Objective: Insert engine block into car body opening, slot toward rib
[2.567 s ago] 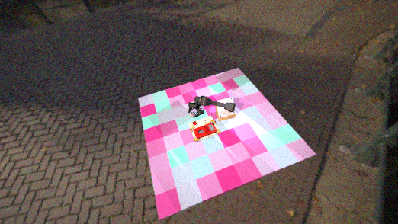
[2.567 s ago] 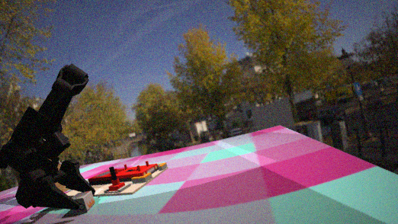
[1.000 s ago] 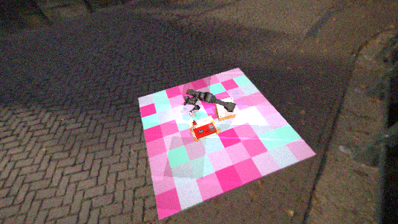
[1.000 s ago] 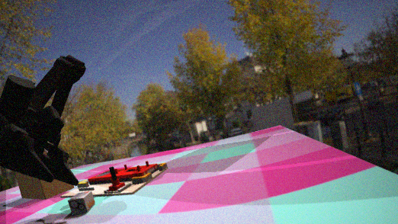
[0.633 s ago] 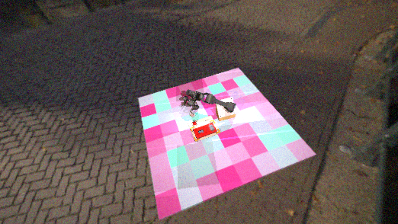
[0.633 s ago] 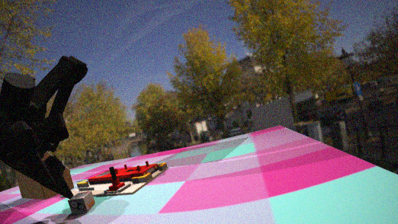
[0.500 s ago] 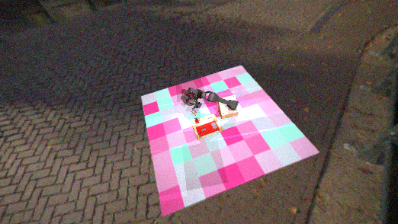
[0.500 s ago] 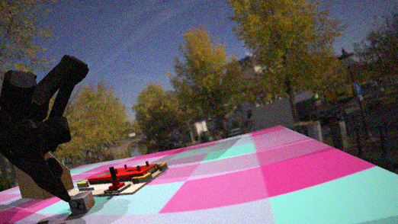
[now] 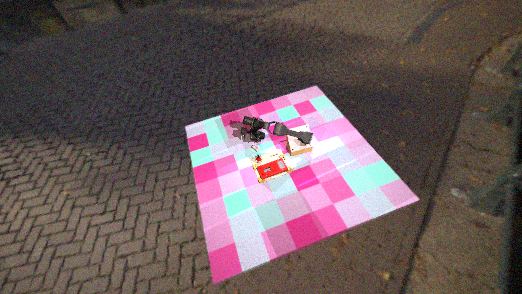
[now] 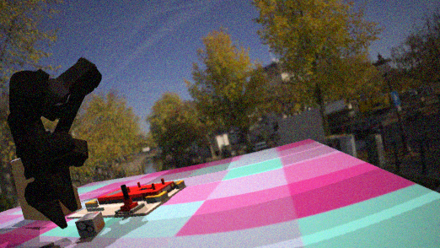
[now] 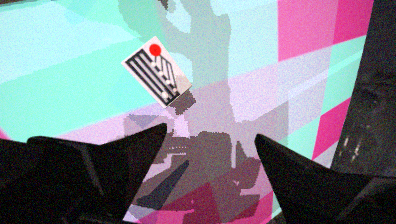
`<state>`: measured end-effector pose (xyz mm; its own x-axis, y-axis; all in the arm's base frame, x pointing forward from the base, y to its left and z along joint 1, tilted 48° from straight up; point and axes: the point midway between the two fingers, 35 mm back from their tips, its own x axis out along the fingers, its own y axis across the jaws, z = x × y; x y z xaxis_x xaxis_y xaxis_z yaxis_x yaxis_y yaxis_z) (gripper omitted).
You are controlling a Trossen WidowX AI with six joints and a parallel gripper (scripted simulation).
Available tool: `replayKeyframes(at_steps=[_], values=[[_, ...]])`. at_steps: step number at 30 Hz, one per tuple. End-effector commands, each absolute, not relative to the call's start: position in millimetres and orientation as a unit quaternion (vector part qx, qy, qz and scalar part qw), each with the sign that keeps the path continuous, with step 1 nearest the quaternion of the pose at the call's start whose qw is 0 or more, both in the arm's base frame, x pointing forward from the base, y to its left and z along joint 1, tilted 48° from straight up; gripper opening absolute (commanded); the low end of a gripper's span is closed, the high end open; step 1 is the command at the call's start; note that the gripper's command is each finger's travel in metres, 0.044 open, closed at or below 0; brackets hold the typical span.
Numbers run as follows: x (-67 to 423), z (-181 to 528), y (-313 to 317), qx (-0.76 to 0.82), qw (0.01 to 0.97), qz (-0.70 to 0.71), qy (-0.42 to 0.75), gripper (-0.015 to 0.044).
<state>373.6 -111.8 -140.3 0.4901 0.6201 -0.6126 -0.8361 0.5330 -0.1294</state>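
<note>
The engine block (image 11: pixel 150 75) (image 10: pixel 90 224) (image 9: pixel 255 148) is a small light box with a black-and-white patterned top and a red dot. It lies on the checkered mat, outside the car body. The red car body (image 9: pixel 280 172) (image 10: pixel 135 192) sits on a pale board with yellow corner pieces. Its opening and rib are too small to make out. My gripper (image 11: pixel 210 132) (image 10: pixel 72 217) is open and empty, pointing down. In the wrist view, the block lies beyond the left fingertip, turned at a slant, not between the fingers.
A red piece with a black upright post (image 10: pixel 128 204) (image 9: pixel 258 158) stands on the board's edge between the block and the car body. A pale wooden box (image 9: pixel 298 146) (image 10: pixel 18 186) stands by the arm's base. The checkered mat (image 9: pixel 300 225) ends at the right in the wrist view.
</note>
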Motion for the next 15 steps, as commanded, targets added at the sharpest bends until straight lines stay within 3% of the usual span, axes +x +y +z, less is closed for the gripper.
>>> replayKeyframes(at_steps=[1, 15], values=[[372.5, -138.0, -109.2, -0.246, 0.813, 0.464, 0.251, 0.044], [359.0, -114.2, -95.7, -0.366, 0.691, 0.596, 0.18, 0.044]])
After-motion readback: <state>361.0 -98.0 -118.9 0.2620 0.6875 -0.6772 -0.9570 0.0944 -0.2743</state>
